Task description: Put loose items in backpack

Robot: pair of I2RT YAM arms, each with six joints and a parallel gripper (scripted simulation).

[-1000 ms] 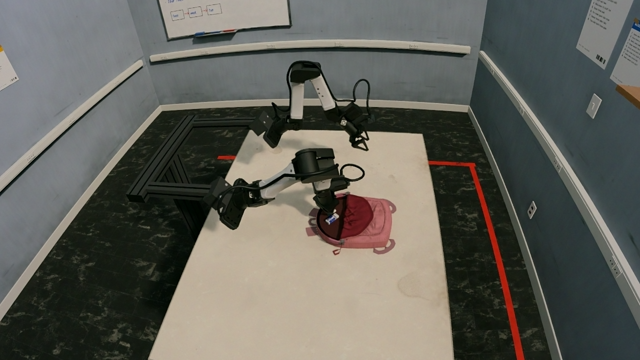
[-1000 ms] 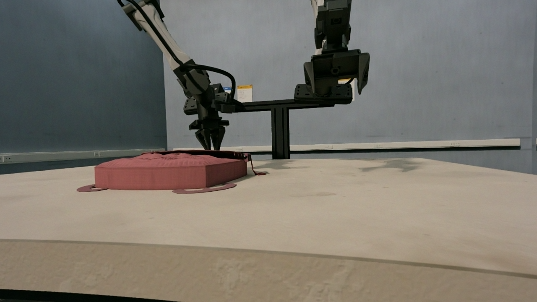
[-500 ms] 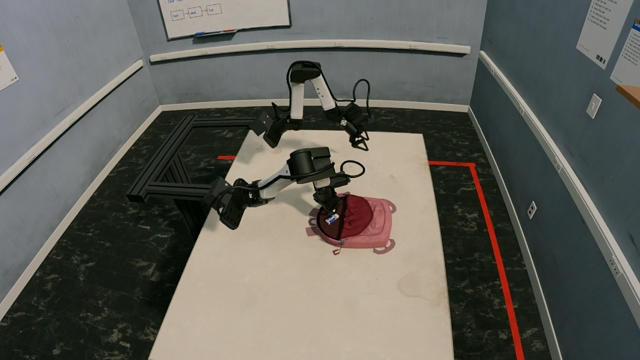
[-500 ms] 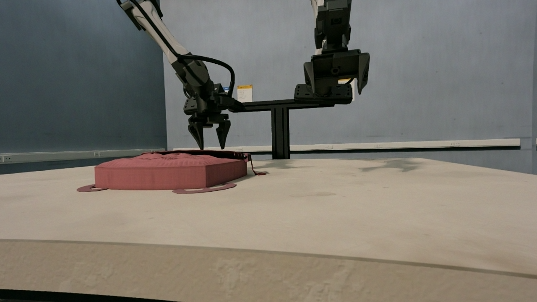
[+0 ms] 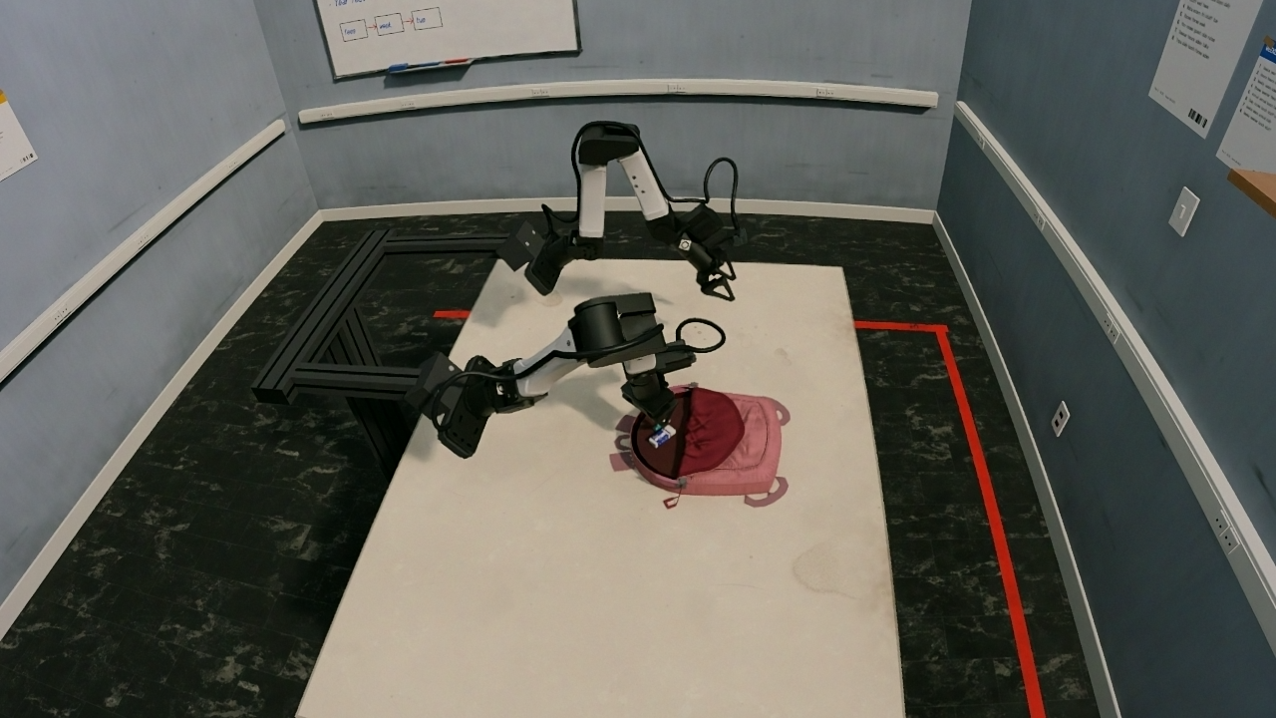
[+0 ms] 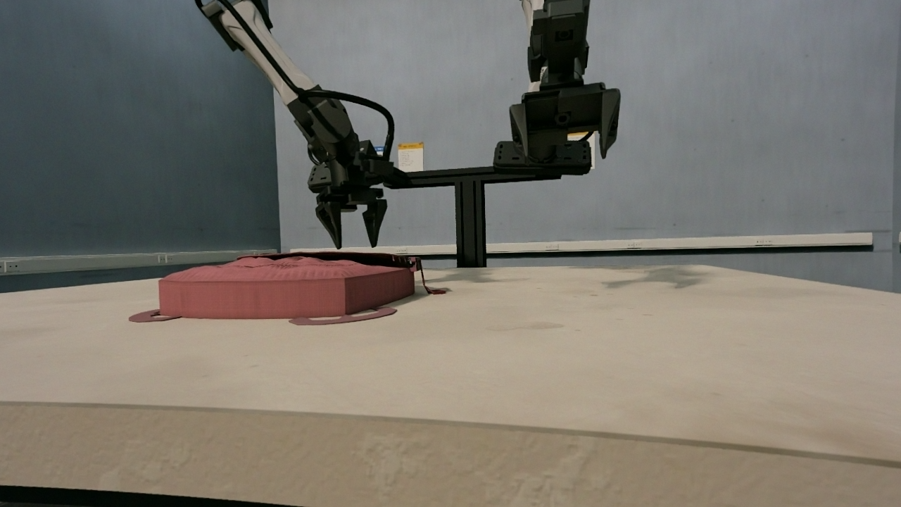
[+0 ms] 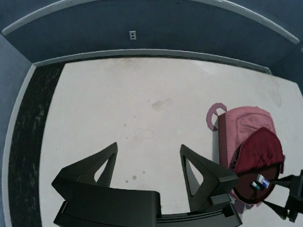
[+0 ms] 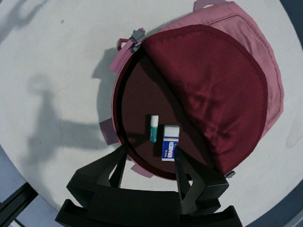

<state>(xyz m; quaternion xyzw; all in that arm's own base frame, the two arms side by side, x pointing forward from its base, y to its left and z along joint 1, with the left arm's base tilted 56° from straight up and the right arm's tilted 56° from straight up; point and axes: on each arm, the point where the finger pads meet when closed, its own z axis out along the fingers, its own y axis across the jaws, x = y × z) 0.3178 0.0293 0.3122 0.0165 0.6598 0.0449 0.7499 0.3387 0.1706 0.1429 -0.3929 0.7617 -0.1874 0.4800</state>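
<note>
Over the bench (image 5: 624,606) (image 6: 472,359) (image 7: 95,110) (image 8: 72,47), the left claw (image 5: 718,290) (image 6: 564,155) (image 7: 149,147) is held wide and empty, the teal tube (image 5: 660,426) (image 7: 255,185) (image 8: 153,129) and eraser (image 5: 662,436) (image 7: 263,181) (image 8: 170,143) are framed inside the backpack (image 5: 763,437) (image 6: 252,297) (image 7: 249,118) (image 8: 274,104), and the right claw (image 5: 658,425) (image 6: 356,246) (image 7: 266,190) (image 8: 151,147) is poised above, parted, nothing gripped!

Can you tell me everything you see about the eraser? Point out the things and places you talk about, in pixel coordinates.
The eraser (image 5: 662,437) (image 7: 262,181) (image 8: 170,143) is a small block, white at one end, with a blue-and-white sleeve that looks like paper and says ERASER. It lies inside the open backpack (image 5: 754,446) (image 7: 225,139) (image 8: 268,66), on its dark lining, beside a green-and-white tube (image 7: 255,185) (image 8: 153,128). Nothing grips it.
</note>
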